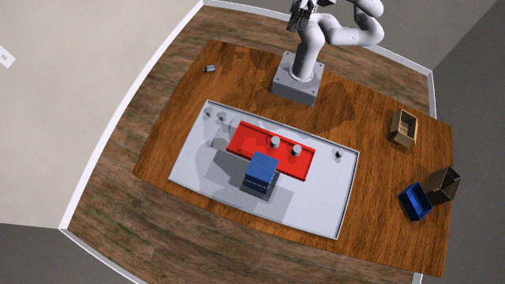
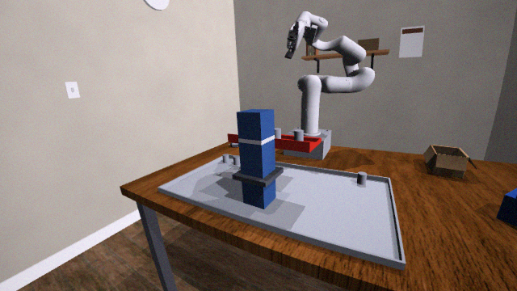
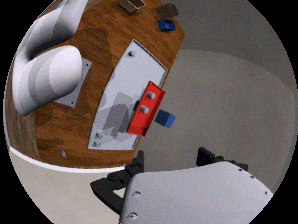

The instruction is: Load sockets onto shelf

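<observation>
Nearby, blue post (image 1: 262, 167) (image 2: 255, 158) (image 3: 165, 119) stands beside red shelf (image 1: 246, 138) (image 2: 295, 144) (image 3: 140, 125); 2 sockets aboard.

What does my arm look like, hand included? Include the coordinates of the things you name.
The xArm 7 (image 1: 308, 43) (image 2: 310, 105) (image 3: 70, 70) is smooth and glossy white, with rounded tubular links and bulging joints. Its hand (image 2: 289, 56) (image 3: 172, 158) has black, angular linked fingers; in the wrist view, a light grey housing with small dark screws sits behind them. I can make out no loose cables or sleeve.

Top looks steeply down from afar, exterior obliquely across, wrist down from the arm; all share the tray (image 1: 316, 213) (image 2: 343, 218) (image 3: 145, 62).
</observation>
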